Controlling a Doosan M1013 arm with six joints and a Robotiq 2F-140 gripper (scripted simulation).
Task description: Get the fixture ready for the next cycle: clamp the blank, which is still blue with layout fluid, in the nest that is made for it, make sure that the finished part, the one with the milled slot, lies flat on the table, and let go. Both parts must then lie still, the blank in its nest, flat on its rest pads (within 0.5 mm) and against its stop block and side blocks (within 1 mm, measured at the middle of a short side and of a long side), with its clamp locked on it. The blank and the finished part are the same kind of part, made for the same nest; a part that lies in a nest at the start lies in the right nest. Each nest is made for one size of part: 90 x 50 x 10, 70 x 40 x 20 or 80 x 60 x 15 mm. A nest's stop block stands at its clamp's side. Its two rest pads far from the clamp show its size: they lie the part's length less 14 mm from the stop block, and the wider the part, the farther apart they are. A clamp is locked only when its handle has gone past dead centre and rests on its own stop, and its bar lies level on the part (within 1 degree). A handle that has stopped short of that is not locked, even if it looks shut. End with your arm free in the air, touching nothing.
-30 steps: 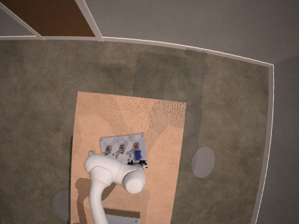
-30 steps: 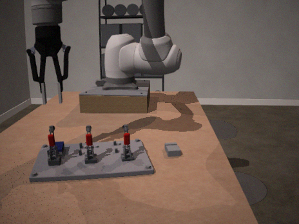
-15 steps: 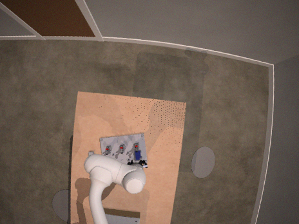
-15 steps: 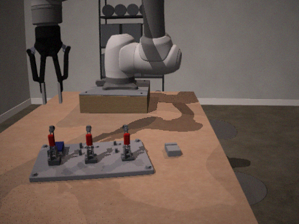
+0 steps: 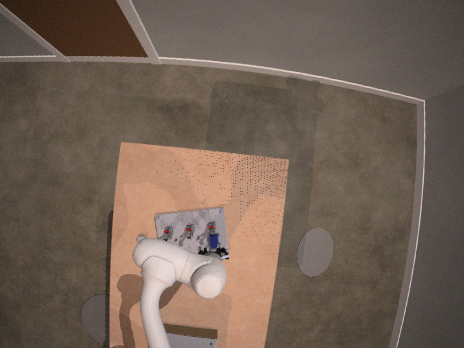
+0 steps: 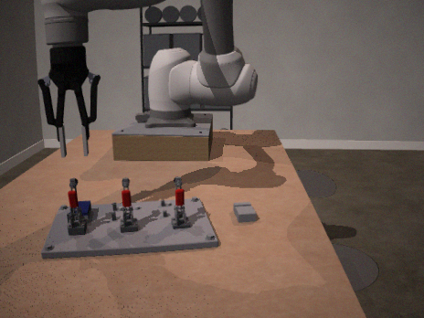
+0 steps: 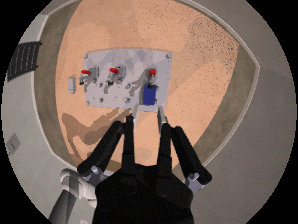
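The blue blank (image 6: 85,207) sits on the grey fixture plate (image 6: 130,228) at the left nest, just behind that nest's red-handled clamp (image 6: 72,199). It also shows in the wrist view (image 7: 149,95) and in the overhead view (image 5: 214,241). I cannot tell whether it lies flat. All three clamp handles stand upright. The grey finished part (image 6: 245,212) lies on the table to the right of the plate, apart from it. My gripper (image 6: 73,148) hangs high above the left nest, with its fingers apart and nothing between them; it also shows in the wrist view (image 7: 145,117).
Two more clamps (image 6: 126,198) (image 6: 179,197) stand at the middle and right nests, which hold no part. The robot's base block (image 6: 162,142) stands behind the plate, and a shelf rack (image 6: 183,27) behind that. The table's right edge runs close to the finished part.
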